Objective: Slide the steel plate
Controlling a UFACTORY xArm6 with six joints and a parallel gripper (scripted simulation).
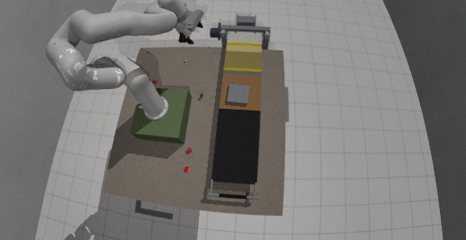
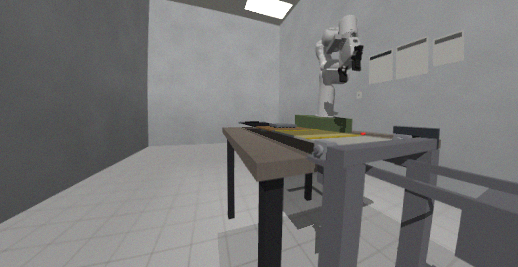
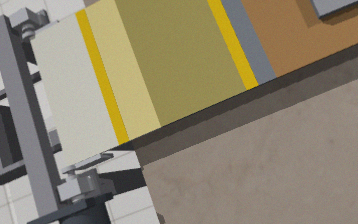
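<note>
The long tray [image 1: 215, 112] [image 2: 300, 142] lies along the right side of the brown table [image 1: 148, 175] [image 3: 280, 165]. The grey steel plate [image 1: 238, 93] [image 3: 336, 6] lies flat on the tray's orange section, short of the tinted band [image 1: 243, 57] [image 3: 175, 60]. The band is bounded by two solid yellow lines, a far one [image 1: 243, 45] [image 3: 102, 80] and a near one [image 1: 242, 70] [image 3: 232, 45]. My gripper [image 1: 189, 33] [image 2: 350, 66] is open and empty. It hangs high in the air, left of the tray's far end. Its fingers do not show in the wrist view.
My arm's base stands on a green block [image 1: 173, 123] [image 2: 325, 121] at the table's left. Small red markers [image 1: 189, 150] [image 1: 187, 169] lie on the table. A grey frame [image 1: 245, 27] [image 3: 17, 100] holds the tray's far end. The tray's near part is black [image 1: 236, 146].
</note>
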